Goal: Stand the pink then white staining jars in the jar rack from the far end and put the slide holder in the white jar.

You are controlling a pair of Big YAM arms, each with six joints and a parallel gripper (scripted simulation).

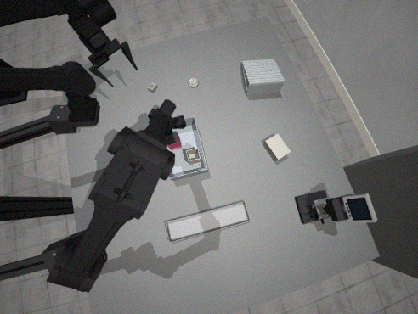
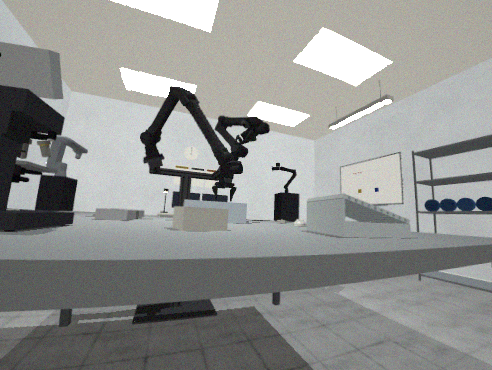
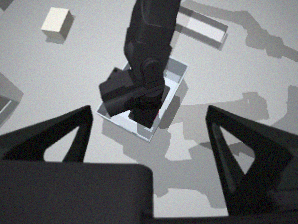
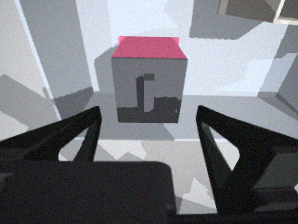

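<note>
The tote [image 1: 200, 144] [image 2: 237, 213] [image 3: 124, 126] [image 4: 220, 56] stands on the table. In it are the pink jar [image 1: 175, 143] [image 4: 150, 48], showing a pink side and a shaded grey face, and a beige-rimmed open box [image 1: 193, 156] [image 4: 250, 10], perhaps the white jar. I cannot make out the slide holder. The long shallow frame, apparently the jar rack [image 1: 231, 215] [image 3: 200, 27], shows no jars. My right gripper [image 2: 224, 195] [image 4: 148, 112] is open and empty above the tote, its fingertips either side of the pink jar's outline. My left gripper [image 1: 125, 77] is open and empty, high beyond the tote.
A ribbed sloping box [image 1: 262, 72] [image 2: 325, 215] and a cream block [image 1: 278, 146] [image 2: 201, 218] [image 3: 56, 21] stand farther out. A device with a screen [image 1: 360, 209] is near the far edge. A round item [image 1: 193, 82] and a small square item [image 1: 152, 87] lie near the tote.
</note>
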